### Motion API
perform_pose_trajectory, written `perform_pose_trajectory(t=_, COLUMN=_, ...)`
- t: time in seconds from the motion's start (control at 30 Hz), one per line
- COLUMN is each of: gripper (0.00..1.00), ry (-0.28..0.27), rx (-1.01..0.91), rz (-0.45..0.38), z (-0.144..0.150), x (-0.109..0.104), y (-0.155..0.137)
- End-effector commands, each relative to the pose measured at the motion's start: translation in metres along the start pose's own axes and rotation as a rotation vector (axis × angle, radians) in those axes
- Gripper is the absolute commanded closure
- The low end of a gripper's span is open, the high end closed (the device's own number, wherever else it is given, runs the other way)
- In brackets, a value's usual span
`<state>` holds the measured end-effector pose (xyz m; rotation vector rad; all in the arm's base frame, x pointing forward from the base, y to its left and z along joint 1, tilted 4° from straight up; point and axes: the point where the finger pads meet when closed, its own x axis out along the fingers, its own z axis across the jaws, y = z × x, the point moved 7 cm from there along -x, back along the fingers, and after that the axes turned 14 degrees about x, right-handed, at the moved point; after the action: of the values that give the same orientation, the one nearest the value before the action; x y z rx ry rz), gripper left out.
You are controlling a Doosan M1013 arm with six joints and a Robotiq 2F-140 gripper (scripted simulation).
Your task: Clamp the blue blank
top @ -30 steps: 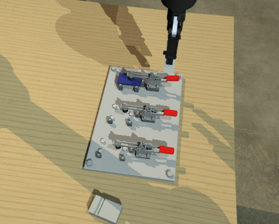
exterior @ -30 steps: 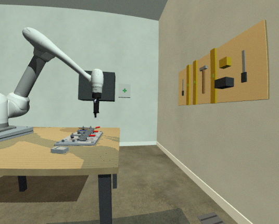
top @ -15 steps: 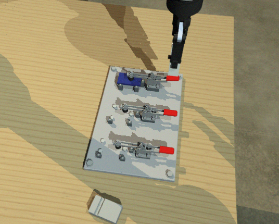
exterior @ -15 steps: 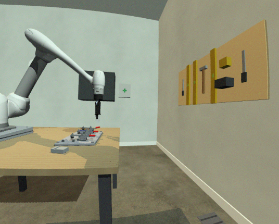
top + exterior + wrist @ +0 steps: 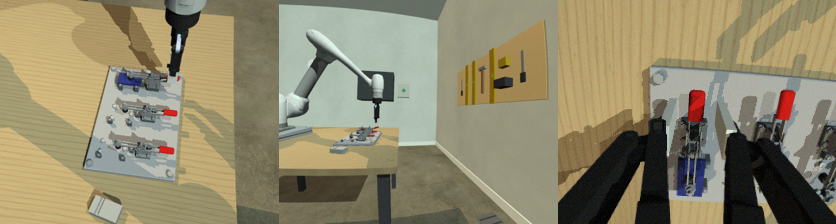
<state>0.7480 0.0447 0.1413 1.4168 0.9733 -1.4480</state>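
The blue blank point(image 5: 128, 79) lies in the far nest of the grey fixture plate point(image 5: 135, 122), with the clamp's bar across its top. That clamp's red handle point(image 5: 696, 105) lies low, pointing away from the blank. My gripper point(image 5: 172, 75) hangs above this handle, fingers partly apart with nothing between them. In the wrist view the two black fingers frame the clamp and the blank point(image 5: 692, 176) from above. In the side view the gripper point(image 5: 376, 120) stands clear above the plate. The grey finished part point(image 5: 105, 209) lies flat on the table, slot up, near the front edge.
Two more nests on the plate are empty, and their clamps' red handles point(image 5: 170, 112) point(image 5: 166, 149) lie low. The table's right edge runs close to the plate. The robot base point(image 5: 287, 114) stands at the table's far left.
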Motion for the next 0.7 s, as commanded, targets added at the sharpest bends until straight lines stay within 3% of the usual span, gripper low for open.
perform_pose_trajectory(t=0.0, gripper=0.72, ry=0.0, rx=0.0, rz=0.0, z=0.0, x=0.0, y=0.0)
perform_pose_trajectory(t=0.43, gripper=0.72, ry=0.0, rx=0.0, rz=0.0, z=0.0, x=0.003, y=0.0)
perform_pose_trajectory(t=0.67, gripper=0.72, ry=0.0, rx=0.0, rz=0.0, z=0.0, x=0.025, y=0.0)
